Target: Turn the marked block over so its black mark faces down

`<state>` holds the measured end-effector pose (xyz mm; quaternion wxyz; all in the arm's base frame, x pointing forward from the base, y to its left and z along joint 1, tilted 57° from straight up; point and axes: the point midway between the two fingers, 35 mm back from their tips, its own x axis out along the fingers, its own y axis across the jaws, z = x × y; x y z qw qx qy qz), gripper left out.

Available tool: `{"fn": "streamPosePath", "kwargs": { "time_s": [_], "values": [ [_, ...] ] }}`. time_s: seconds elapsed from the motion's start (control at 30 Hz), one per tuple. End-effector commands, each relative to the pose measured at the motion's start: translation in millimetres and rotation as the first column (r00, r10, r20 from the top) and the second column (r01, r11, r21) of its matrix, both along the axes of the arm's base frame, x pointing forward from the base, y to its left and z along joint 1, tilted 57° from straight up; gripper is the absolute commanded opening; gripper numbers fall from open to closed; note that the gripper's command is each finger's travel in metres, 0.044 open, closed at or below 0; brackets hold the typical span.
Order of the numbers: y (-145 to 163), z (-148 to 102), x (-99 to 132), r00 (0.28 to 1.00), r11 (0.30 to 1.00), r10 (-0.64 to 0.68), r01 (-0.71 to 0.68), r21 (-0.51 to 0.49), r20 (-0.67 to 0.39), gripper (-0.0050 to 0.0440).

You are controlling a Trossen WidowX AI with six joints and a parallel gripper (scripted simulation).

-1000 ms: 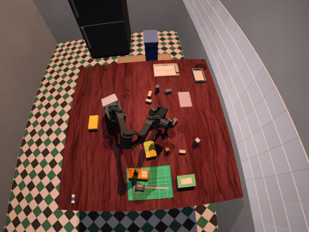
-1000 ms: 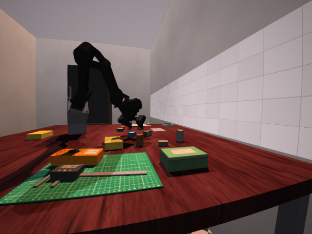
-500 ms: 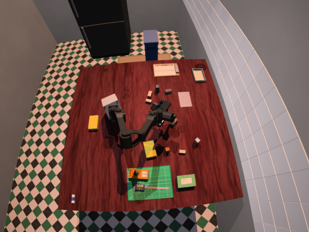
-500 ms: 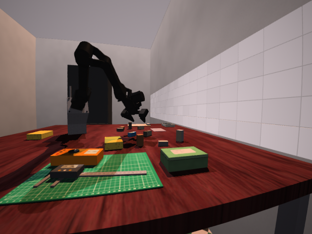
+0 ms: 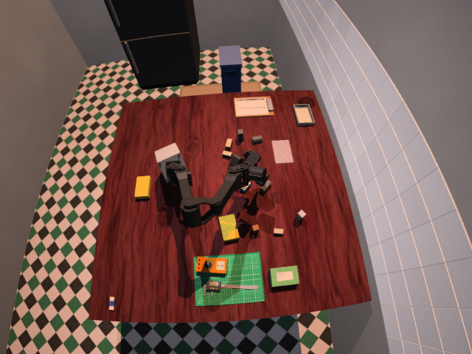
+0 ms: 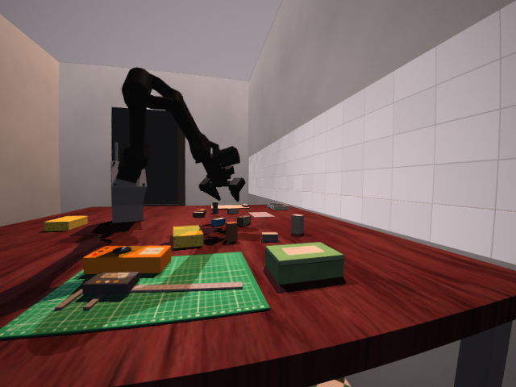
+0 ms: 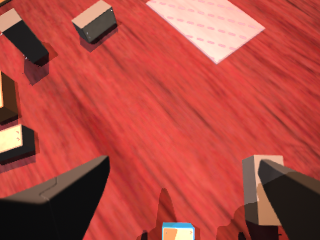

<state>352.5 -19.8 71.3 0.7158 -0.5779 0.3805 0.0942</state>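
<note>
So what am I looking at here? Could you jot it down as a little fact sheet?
arm: one dark robot arm on a red-brown wooden table
gripper: gripper open, holding nothing, raised above the table
below the gripper: a small blue-edged block lying on the table
nearby: pink sheet, yellow sponge
front of table: green cutting mat, green box
marked block's black mark: cannot be seen
</note>
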Motion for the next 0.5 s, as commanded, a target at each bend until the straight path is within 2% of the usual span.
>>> {"fn": "streamPosePath", "kwargs": {
  "time_s": [0.0, 0.23, 0.47],
  "values": [
    [5, 16, -3, 0.998, 0.997, -0.067, 0.067, -0.043, 0.003, 0.0440],
    [10, 22, -15, 0.980, 0.973, -0.193, 0.184, -0.142, -0.052, 0.0440],
    [15, 36, -31, 0.931, 0.908, -0.354, 0.322, -0.269, -0.083, 0.0440]
  ]
}}
